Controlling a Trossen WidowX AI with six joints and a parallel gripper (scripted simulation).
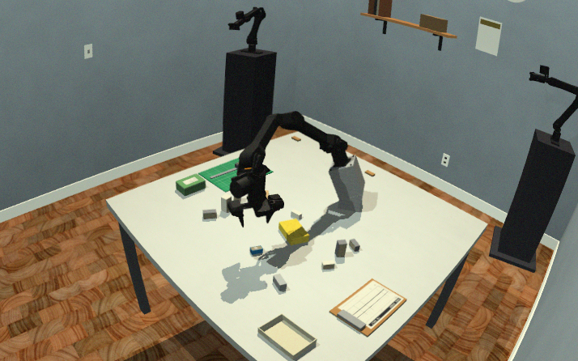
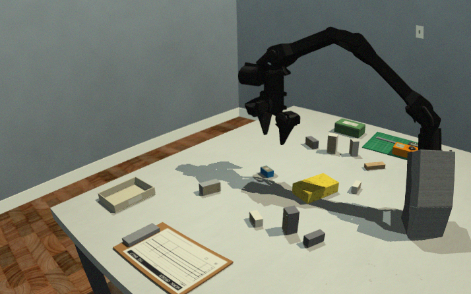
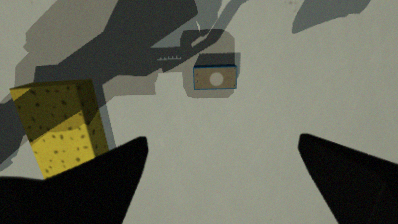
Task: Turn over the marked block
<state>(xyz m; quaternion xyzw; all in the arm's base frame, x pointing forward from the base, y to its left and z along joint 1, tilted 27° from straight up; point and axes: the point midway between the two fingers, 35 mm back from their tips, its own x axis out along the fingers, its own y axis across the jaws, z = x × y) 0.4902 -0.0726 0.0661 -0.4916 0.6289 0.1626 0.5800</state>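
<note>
The marked block (image 1: pixel 256 249) (image 2: pixel 266 171) (image 3: pixel 215 78) is small, with blue sides and a tan top face that bears a pale round spot. It lies flat on the white table (image 1: pixel 417 214) (image 2: pixel 340 262), in the arm's shadow. No black mark shows on it in any view. My gripper (image 1: pixel 255 219) (image 2: pixel 274 136) (image 3: pixel 222 142) is open and empty. It hangs well above the table and points down, with the block ahead of the fingertips in the wrist view.
A yellow sponge (image 1: pixel 293 231) (image 2: pixel 314 186) (image 3: pixel 57 127) lies close to the block. Several grey and cream blocks stand around, one (image 1: pixel 279 282) (image 2: pixel 209 186) close by. A shallow tray (image 1: pixel 286 337) (image 2: pixel 126 194), a clipboard (image 1: pixel 367 305) (image 2: pixel 173 257) and a green box (image 1: pixel 190 184) (image 2: pixel 349 127) lie further off.
</note>
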